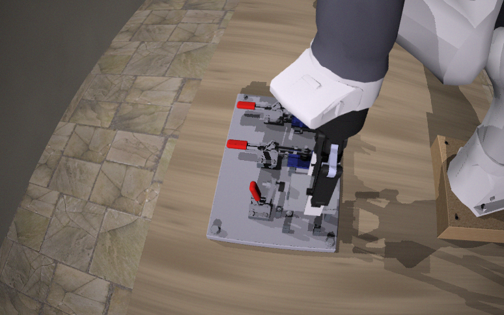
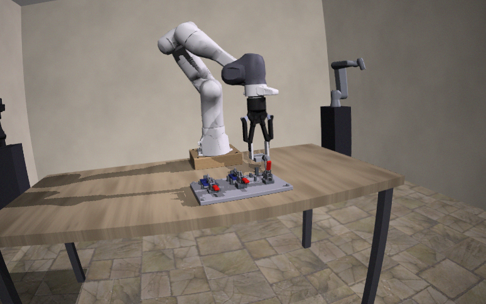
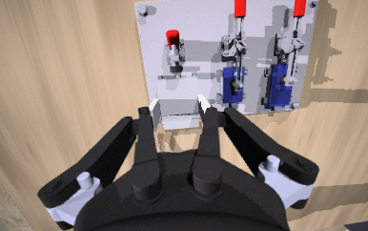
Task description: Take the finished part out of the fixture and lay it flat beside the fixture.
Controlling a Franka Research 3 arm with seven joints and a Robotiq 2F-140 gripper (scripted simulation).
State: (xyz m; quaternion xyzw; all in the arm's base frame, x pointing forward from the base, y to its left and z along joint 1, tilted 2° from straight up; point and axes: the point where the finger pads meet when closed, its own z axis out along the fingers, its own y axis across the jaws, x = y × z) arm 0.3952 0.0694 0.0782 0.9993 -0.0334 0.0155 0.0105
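My gripper point(image 1: 320, 198) point(image 2: 259, 157) point(image 3: 178, 103) is shut on the finished part point(image 1: 313, 210) point(image 2: 259, 156) point(image 3: 178, 97), a light grey block. It holds the block a little above the near-right end of the grey fixture plate point(image 1: 230, 207) point(image 2: 229, 195) point(image 3: 200, 19). Two blue blanks point(image 1: 297, 160) point(image 1: 297, 122) point(image 3: 234, 83) point(image 3: 279, 86) sit under their toggle clamps, whose red handles point(image 1: 237, 144) point(image 1: 246, 105) lie flat. The third clamp's red handle point(image 1: 254, 190) point(image 3: 173, 38) point(image 2: 269, 165) stands up, and its station is empty. The part's slot is hidden.
The robot's wooden base block point(image 1: 442, 192) point(image 2: 211, 161) stands to the right of the fixture, behind it in the exterior view. Bare wooden table point(image 1: 260, 282) lies around the plate. A second arm on a black pedestal point(image 2: 334, 125) stands beyond the table.
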